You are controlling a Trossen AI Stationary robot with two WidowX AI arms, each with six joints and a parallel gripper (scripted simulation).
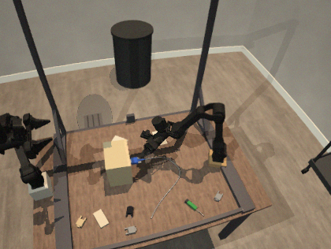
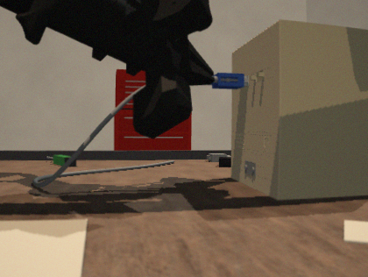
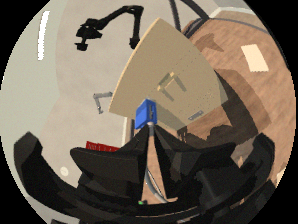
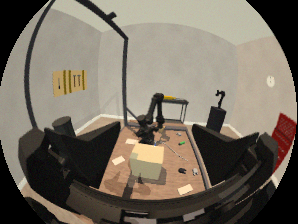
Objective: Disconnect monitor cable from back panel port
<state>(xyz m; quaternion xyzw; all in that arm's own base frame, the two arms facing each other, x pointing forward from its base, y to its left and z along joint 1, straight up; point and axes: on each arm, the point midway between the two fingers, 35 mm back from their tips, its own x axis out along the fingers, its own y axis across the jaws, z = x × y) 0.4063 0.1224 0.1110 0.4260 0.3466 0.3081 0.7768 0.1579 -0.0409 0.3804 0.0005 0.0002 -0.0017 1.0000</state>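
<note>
Exterior view: the left pincer (image 2: 213, 79) (image 3: 151, 128) looks pinched, probably on the blue plug's (image 2: 228, 81) (image 3: 146, 114) (image 1: 135, 160) rear or cable; the plug sits against the beige box (image 2: 255, 114) (image 3: 170, 75) (image 1: 117, 155). The right pincer (image 4: 157, 126) stands spread, well apart.

The blue plug (image 1: 135, 160) (image 2: 228, 81) (image 3: 146, 114) sits level at the beige box (image 1: 117, 155) (image 2: 256, 118) (image 3: 167, 76) (image 4: 148, 154).

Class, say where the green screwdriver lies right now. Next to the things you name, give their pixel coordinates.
In the top view, the green screwdriver (image 1: 191, 204) lies lower right on the table, left of a small grey connector (image 1: 218, 195).
</note>
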